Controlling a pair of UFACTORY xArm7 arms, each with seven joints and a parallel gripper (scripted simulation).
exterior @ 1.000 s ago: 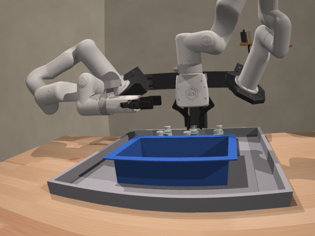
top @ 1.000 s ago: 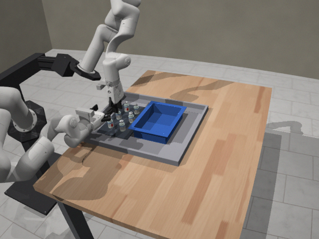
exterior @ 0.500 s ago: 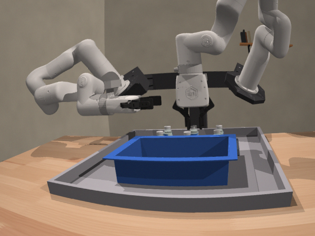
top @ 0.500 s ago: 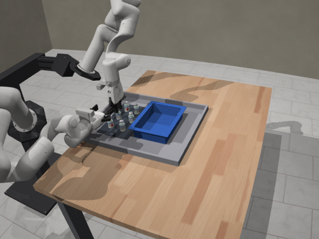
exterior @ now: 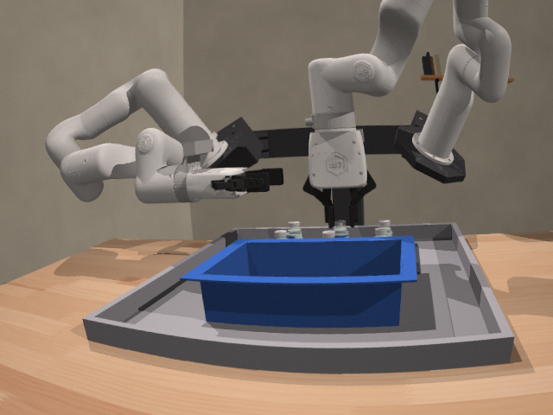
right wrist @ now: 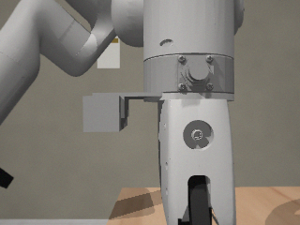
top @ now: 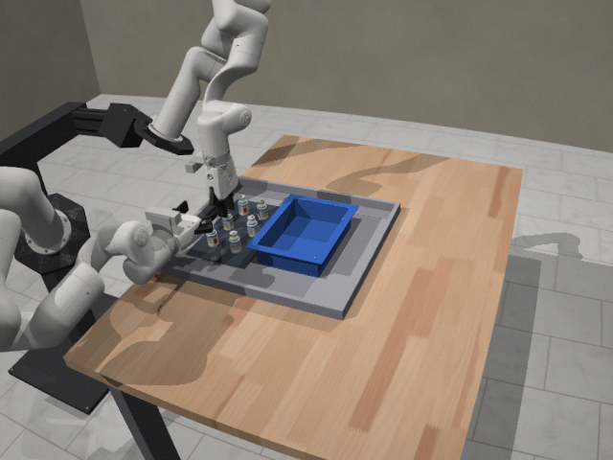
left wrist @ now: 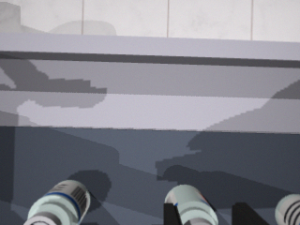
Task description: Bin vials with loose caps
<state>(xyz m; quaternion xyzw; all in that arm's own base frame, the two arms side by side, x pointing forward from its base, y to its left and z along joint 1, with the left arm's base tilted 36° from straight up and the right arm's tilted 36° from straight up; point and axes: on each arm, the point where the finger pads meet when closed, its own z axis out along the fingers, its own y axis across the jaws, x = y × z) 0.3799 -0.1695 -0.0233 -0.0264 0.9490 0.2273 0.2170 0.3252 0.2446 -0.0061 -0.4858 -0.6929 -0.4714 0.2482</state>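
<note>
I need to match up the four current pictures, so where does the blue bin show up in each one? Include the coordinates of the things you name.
Top: the blue bin (top: 338, 232) (exterior: 303, 301) sits near the middle, on the gray tray (top: 371, 262) (exterior: 295, 357) (left wrist: 150, 47).
Exterior: center, lower half, in front of the vials.
Left wrist: not in it.
Right wrist: not in it.
Shared landmark: the gray tray, in every view but the right wrist.

Lab-like: robot arms, vials, bench.
</note>
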